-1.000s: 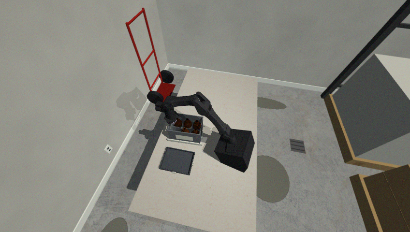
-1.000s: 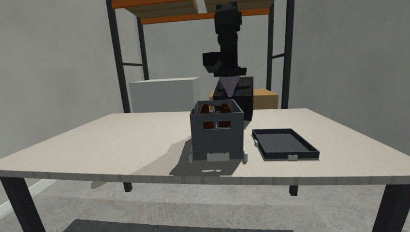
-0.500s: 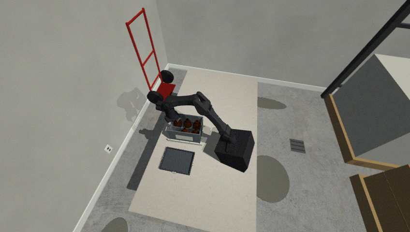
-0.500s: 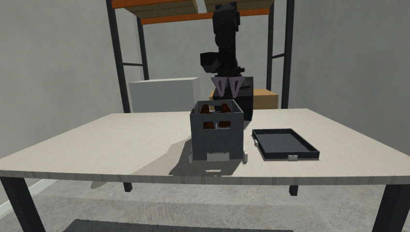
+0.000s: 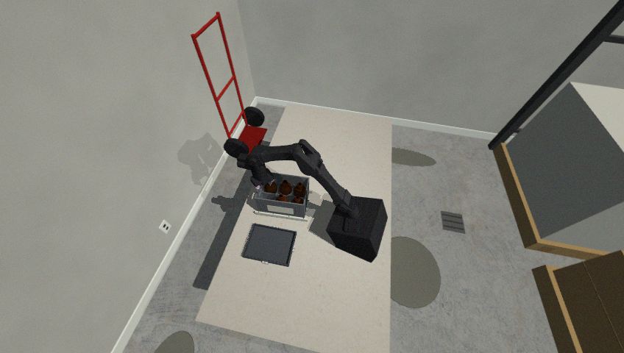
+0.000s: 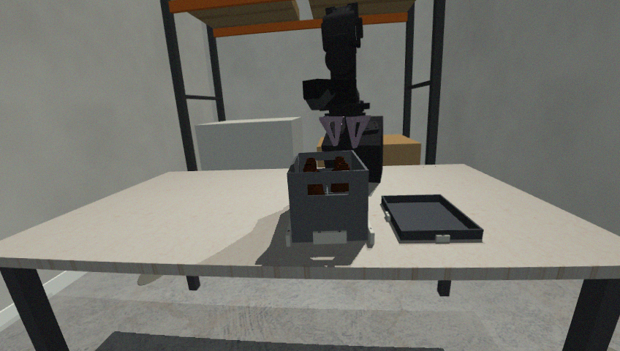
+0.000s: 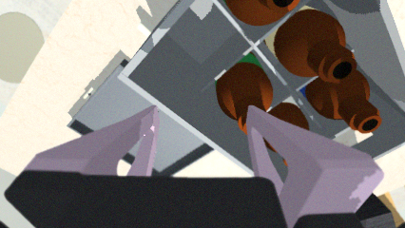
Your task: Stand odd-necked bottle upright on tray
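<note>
A dark grey crate point(image 6: 327, 197) stands on the table with several brown bottles upright in its cells; it also shows in the top view point(image 5: 282, 194). In the wrist view the bottles point(image 7: 309, 47) fill the upper right, and one cell point(image 7: 190, 66) is empty. One bottle point(image 7: 244, 90) lies just beyond my right fingertip, its neck hidden behind the finger. My gripper point(image 7: 202, 113) point(image 6: 344, 132) is open and empty, hovering above the crate's end. The flat dark tray point(image 6: 428, 217) lies beside the crate and is empty.
The arm's black base point(image 5: 357, 227) stands on the table beside the crate. A red hand truck point(image 5: 232, 100) leans at the wall corner. Metal shelving point(image 6: 300, 65) with boxes stands behind the table.
</note>
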Motion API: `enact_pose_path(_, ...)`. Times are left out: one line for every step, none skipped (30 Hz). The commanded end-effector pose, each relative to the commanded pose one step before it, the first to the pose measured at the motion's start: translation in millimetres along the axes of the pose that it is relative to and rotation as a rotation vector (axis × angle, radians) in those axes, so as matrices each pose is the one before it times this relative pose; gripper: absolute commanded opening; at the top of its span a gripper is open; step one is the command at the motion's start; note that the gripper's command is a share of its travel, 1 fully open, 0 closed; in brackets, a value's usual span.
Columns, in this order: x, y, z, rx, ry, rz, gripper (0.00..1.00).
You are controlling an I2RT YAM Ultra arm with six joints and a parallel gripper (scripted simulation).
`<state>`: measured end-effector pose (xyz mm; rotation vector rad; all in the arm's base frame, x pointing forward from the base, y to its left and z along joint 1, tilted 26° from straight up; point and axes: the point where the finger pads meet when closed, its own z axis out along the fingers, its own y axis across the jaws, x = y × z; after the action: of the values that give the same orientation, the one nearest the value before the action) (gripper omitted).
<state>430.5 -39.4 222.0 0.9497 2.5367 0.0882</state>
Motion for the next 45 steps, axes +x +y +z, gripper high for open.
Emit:
enact_pose_path(-11.97,8.79,-20.88,-0.04207,-0.06307,0.00511,0.61)
enact_pose_path(0.00,0.00,0.00,0.00000,0.00000,0.00000,0.61)
enact_pose_path(0.00,0.00,0.00,0.00000,0.00000,0.00000,0.61)
enact_pose_path(0.00,0.00,0.00,0.00000,0.00000,0.00000,0.61)
enact_pose_path(0.00,0.00,0.00,0.00000,0.00000,0.00000,0.61)
enact_pose_path(0.00,0.00,0.00,0.00000,0.00000,0.00000,0.61)
enact_pose_path(0.00,0.00,0.00,0.00000,0.00000,0.00000,0.61)
enact_pose_path(0.00,0.00,0.00,0.00000,0.00000,0.00000,0.61)
enact_pose_path(0.00,0.00,0.00,0.00000,0.00000,0.00000,0.61)
enact_pose_path(0.00,0.00,0.00,0.00000,0.00000,0.00000,0.61)
enact_pose_path(0.00,0.00,0.01,-0.00001,-0.00001,0.00000,0.61)
enact_pose_path(-0.03,0.02,0.03,-0.00008,-0.00010,0.00001,0.61)
enact_pose_path(-0.08,0.06,0.09,-0.00020,-0.00027,0.00003,0.61)
enact_pose_path(-0.16,0.11,0.17,-0.00037,-0.00050,0.00006,0.61)
enact_pose_path(-0.25,0.17,0.27,-0.00056,-0.00077,0.00009,0.61)
enact_pose_path(0.03,-0.03,0.39,0.00033,0.00042,0.00000,0.61)
enact_pose_path(0.05,-0.06,0.53,0.00050,0.00065,-0.00001,0.61)
enact_pose_path(0.07,-0.07,0.67,0.00064,0.00083,-0.00001,0.61)
enact_pose_path(0.09,-0.09,0.83,0.00079,0.00102,-0.00001,0.61)
enact_pose_path(0.11,-0.11,1.00,0.00095,0.00123,-0.00001,0.61)
enact_pose_path(0.12,-0.13,1.18,0.00112,0.00145,-0.00001,0.61)
enact_pose_path(0.16,-0.16,1.37,0.00132,0.00171,-0.00002,0.61)
enact_pose_path(2.70,-1.84,4.09,0.00767,0.01025,-0.00069,0.61)
enact_pose_path(3.02,-2.06,4.56,0.00857,0.01147,-0.00077,0.61)
enact_pose_path(0.00,0.00,0.00,0.00000,0.00000,0.00000,0.61)
enact_pose_path(0.00,0.00,0.00,0.00000,0.00000,0.00000,0.61)
enact_pose_path(3.34,-2.28,5.02,0.00943,0.01265,-0.00085,0.61)
enact_pose_path(2.12,-1.48,3.96,0.00661,0.00884,-0.00051,0.61)
enact_pose_path(0.24,-0.24,2.26,0.00218,0.00284,-0.00007,0.61)
enact_pose_path(-0.46,0.22,1.74,0.00063,0.00073,0.00009,0.61)
enact_pose_path(-2.64,1.49,-2.27,-0.00679,-0.00930,0.00090,0.61)
enact_pose_path(0.35,-0.68,-1.54,-0.00218,-0.00310,0.00042,0.61)
enact_pose_path(0.31,-0.62,-1.01,-0.00169,-0.00245,0.00037,0.61)
enact_pose_path(-2.24,1.31,-0.09,-0.00391,-0.00547,0.00061,0.61)
enact_pose_path(0.87,-0.68,3.94,0.00452,0.00594,-0.00028,0.61)
enact_pose_path(2.78,-1.95,5.87,0.00907,0.01214,-0.00075,0.61)
enact_pose_path(0.88,-0.70,4.10,0.00464,0.00614,-0.00027,0.61)
enact_pose_path(0.09,-0.27,2.36,0.00164,0.00207,0.00006,0.61)
enact_pose_path(-1.58,0.75,-0.11,-0.00329,-0.00465,0.00059,0.61)
enact_pose_path(-0.35,-0.23,-1.06,-0.00284,-0.00405,0.00054,0.61)
enact_pose_path(-1.14,0.16,-3.54,-0.00662,-0.00923,0.00094,0.61)
enact_pose_path(0.00,0.00,0.00,0.00000,0.00000,0.00000,0.61)
enact_pose_path(0.00,0.00,0.00,0.00000,0.00000,0.00000,0.61)
enact_pose_path(-11.05,6.60,-13.29,-0.02952,-0.04095,0.00335,0.61)
enact_pose_path(0.73,-0.60,4.80,0.00489,0.00638,-0.00028,0.61)
